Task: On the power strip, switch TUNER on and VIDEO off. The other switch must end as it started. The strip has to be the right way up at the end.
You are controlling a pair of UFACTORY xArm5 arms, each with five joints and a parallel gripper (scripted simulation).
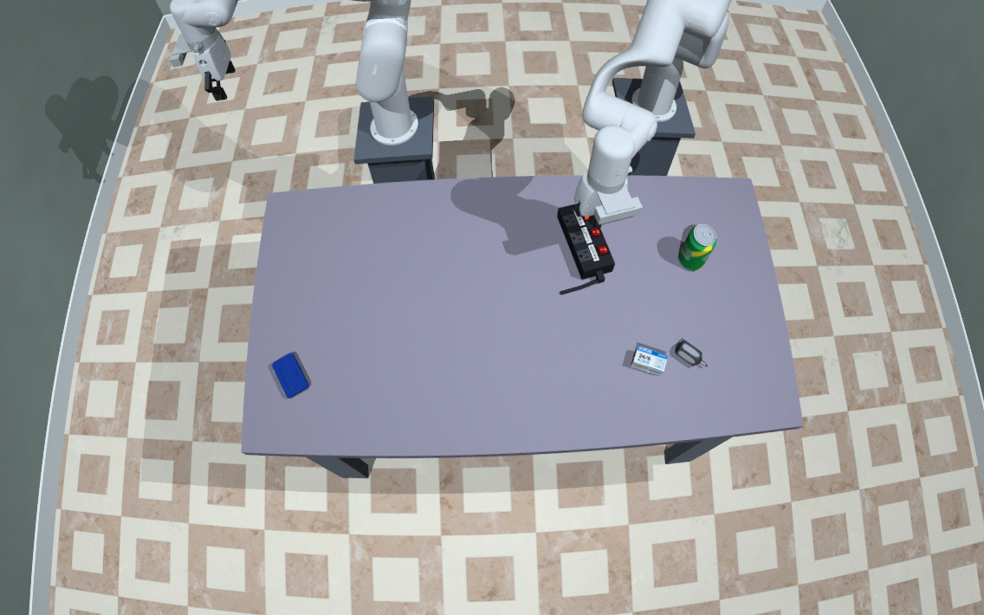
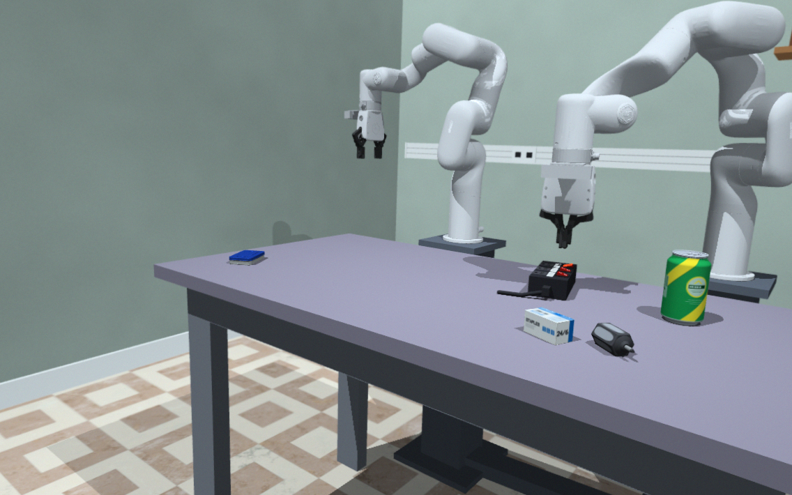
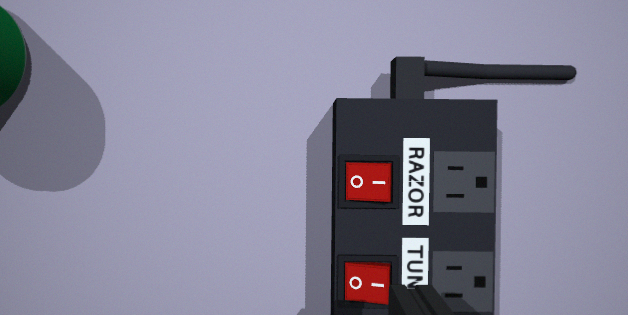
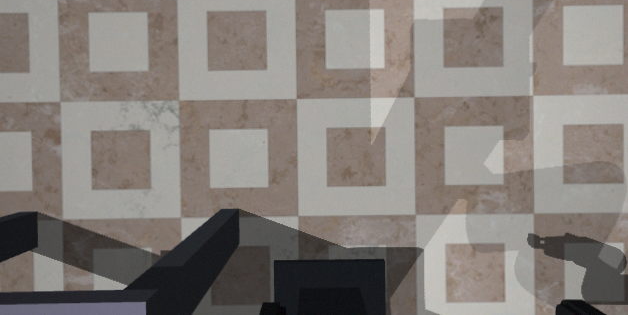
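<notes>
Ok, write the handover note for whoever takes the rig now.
Left pincer: shut, empty, above the black rectangular power strip.
Right pincer: open, empty, off beyond the table.
Strip: right way up. The red TUNER rocker switch and red RAZOR rocker switch are unlit; the orange-red VIDEO rocker switch is lit.
Done: neither required switching.
Left: TUNER on, VIDEO off; leave RAZOR alone.

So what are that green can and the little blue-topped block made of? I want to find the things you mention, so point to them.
The green can (image 1: pixel 697 249) (image 2: pixel 685 288) looks like painted metal, probably aluminium: shiny, with a bare silvery lid. The blue-topped block (image 1: pixel 290 374) (image 2: pixel 246 257) could be plastic or a sponge; its blue top looks fairly matte, the pale layer beneath is unclear.
</notes>
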